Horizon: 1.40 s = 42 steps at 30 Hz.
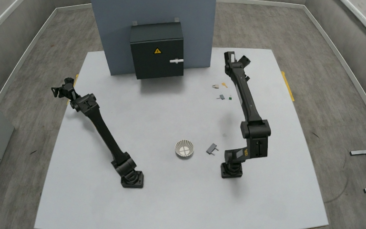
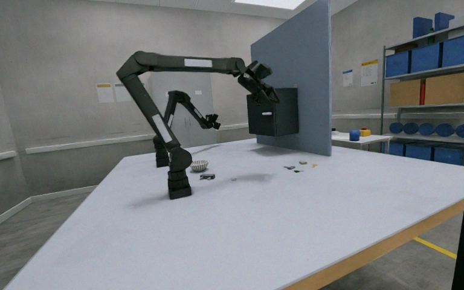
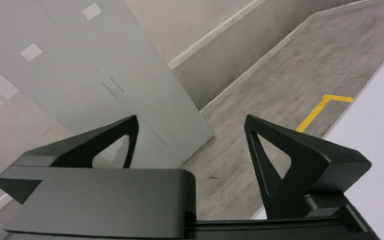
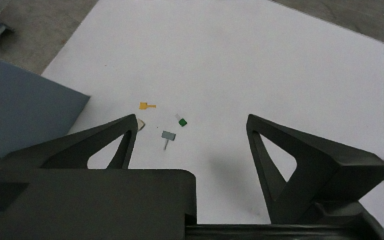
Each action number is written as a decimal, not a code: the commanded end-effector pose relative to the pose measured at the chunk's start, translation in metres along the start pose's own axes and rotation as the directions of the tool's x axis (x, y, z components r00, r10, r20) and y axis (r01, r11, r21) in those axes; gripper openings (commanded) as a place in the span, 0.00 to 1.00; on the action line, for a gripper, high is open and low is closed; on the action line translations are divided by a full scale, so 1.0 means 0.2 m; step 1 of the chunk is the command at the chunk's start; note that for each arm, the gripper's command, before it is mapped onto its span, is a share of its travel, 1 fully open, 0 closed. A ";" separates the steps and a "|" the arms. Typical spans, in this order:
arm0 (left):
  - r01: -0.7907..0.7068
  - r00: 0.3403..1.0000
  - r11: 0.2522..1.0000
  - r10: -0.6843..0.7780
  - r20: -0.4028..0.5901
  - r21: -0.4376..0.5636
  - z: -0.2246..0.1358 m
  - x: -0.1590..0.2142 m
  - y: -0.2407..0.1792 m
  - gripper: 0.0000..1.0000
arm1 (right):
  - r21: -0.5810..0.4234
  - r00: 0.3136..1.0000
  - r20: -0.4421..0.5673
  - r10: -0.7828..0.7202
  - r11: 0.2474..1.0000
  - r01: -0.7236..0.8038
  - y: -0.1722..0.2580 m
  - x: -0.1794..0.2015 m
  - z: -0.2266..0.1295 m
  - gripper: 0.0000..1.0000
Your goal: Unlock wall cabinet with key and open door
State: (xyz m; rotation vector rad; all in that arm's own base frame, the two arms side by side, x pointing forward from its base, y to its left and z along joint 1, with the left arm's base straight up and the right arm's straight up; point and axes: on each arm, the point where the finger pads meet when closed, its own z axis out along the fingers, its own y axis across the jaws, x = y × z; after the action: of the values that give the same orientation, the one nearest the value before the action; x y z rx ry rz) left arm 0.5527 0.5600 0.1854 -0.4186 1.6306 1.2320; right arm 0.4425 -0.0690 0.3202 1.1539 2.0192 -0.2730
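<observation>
Pale grey walls surround a grey floor, with blue bins [image 2: 425,58] on a metal shelf rack [image 2: 382,102].

In the top view the key in the lock of the cabinet [image 1: 159,64] [image 2: 261,119] was too small to make out; in the exterior view the right gripper [image 2: 270,97] hid part of the cabinet's upper front, and the cabinet's far side was out of sight. In the right wrist view a gripper finger partly covered the padlock [image 4: 141,124]; the panel [image 4: 35,105] was cut off by the left edge there. The top view's upper edge cut the panel [image 1: 197,32] too; the exterior view's right edge cropped the shelf rack [image 2: 383,92], and writing on its wall posters [image 2: 347,78] was too small to read.
</observation>
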 end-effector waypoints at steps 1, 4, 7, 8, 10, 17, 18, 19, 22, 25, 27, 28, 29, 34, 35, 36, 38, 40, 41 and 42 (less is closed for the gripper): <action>0.012 0.999 1.000 -0.012 0.030 -0.017 0.02 -0.09 0.05 1.00 | -0.176 0.976 0.081 -0.200 0.961 0.212 0.06 0.02 -0.23 1.00; 0.013 0.999 1.000 -0.012 0.031 -0.018 0.02 -0.09 0.05 1.00 | -0.284 0.954 0.148 -0.260 0.913 0.293 0.09 0.02 -0.41 1.00; 0.013 0.999 1.000 -0.013 0.032 -0.018 0.02 -0.10 0.05 1.00 | -0.397 0.918 0.236 -0.319 0.831 0.391 0.13 0.02 -0.63 1.00; 0.013 0.999 1.000 -0.013 0.033 -0.019 0.02 -0.10 0.05 1.00 | -0.439 0.900 0.277 -0.338 0.788 0.431 0.15 0.02 -0.73 1.00; 0.014 0.999 1.000 -0.013 0.033 -0.019 0.02 -0.10 0.05 1.00 | -0.506 0.863 0.359 -0.356 0.702 0.501 0.18 -0.02 -0.93 1.00; 0.014 0.999 1.000 -0.013 0.034 -0.019 0.02 -0.10 0.05 1.00 | -0.609 0.761 0.533 -0.370 0.456 0.648 0.26 -0.05 -1.35 1.00; 0.014 0.999 1.000 -0.013 0.034 -0.019 0.02 -0.10 0.05 1.00 | -0.622 0.746 0.554 -0.369 0.413 0.665 0.27 -0.05 -1.41 1.00; 0.014 0.999 1.000 -0.013 0.034 -0.019 0.02 -0.10 0.05 1.00 | -0.633 0.734 0.573 -0.365 0.372 0.679 0.28 -0.04 -1.46 1.00; 0.014 0.999 1.000 -0.013 0.034 -0.019 0.02 -0.10 0.05 1.00 | -0.658 0.702 0.623 -0.345 0.253 0.709 0.31 -0.04 -1.63 1.00; 0.014 0.999 1.000 -0.013 0.034 -0.019 0.02 -0.10 0.05 1.00 | -0.672 0.686 0.639 -0.348 0.182 0.718 0.33 -0.01 -1.70 1.00; 0.014 0.999 1.000 -0.013 0.034 -0.019 0.02 -0.10 0.05 1.00 | -0.679 0.684 0.639 -0.352 0.160 0.717 0.36 0.01 -1.72 1.00; 0.014 0.999 1.000 -0.013 0.034 -0.019 0.02 -0.10 0.05 1.00 | -0.679 0.684 0.639 -0.352 0.160 0.717 0.36 0.01 -1.72 1.00; 0.014 0.999 1.000 -0.013 0.034 -0.019 0.02 -0.10 0.05 1.00 | -0.679 0.684 0.639 -0.352 0.160 0.717 0.36 0.01 -1.72 1.00; 0.014 0.999 1.000 -0.013 0.034 -0.019 0.02 -0.10 0.05 1.00 | -0.699 0.704 0.628 -0.330 0.159 0.698 0.33 -0.01 -1.76 1.00; 0.014 0.999 1.000 -0.013 0.034 -0.019 0.02 -0.10 0.05 1.00 | -0.699 0.705 0.629 -0.327 0.159 0.698 0.32 -0.02 -1.76 1.00; 0.014 0.999 1.000 -0.013 0.034 -0.019 0.02 -0.10 0.05 1.00 | -0.699 0.705 0.629 -0.327 0.159 0.698 0.32 -0.02 -1.76 1.00; 0.014 0.999 1.000 -0.013 0.034 -0.019 0.02 -0.10 0.05 1.00 | -0.699 0.705 0.629 -0.327 0.159 0.698 0.32 -0.02 -1.76 1.00; 0.014 0.999 1.000 -0.013 0.034 -0.019 0.02 -0.10 0.05 1.00 | -0.699 0.705 0.629 -0.327 0.159 0.698 0.32 -0.02 -1.76 1.00; 0.006 0.999 1.000 -0.006 0.042 -0.018 0.00 -0.13 0.05 0.89 | -0.699 0.705 0.630 -0.325 0.159 0.698 0.32 -0.02 -1.77 1.00; -0.011 0.999 1.000 0.011 0.050 -0.015 -0.03 -0.14 0.03 0.81 | -0.697 0.700 0.629 -0.338 0.153 0.701 0.34 0.02 -1.73 1.00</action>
State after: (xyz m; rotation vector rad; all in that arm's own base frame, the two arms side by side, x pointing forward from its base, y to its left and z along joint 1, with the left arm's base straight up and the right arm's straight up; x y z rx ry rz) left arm 0.5526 0.5599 0.1857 -0.4165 1.6299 1.2343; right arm 0.3212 0.1489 0.5360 -0.3776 1.7607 0.3182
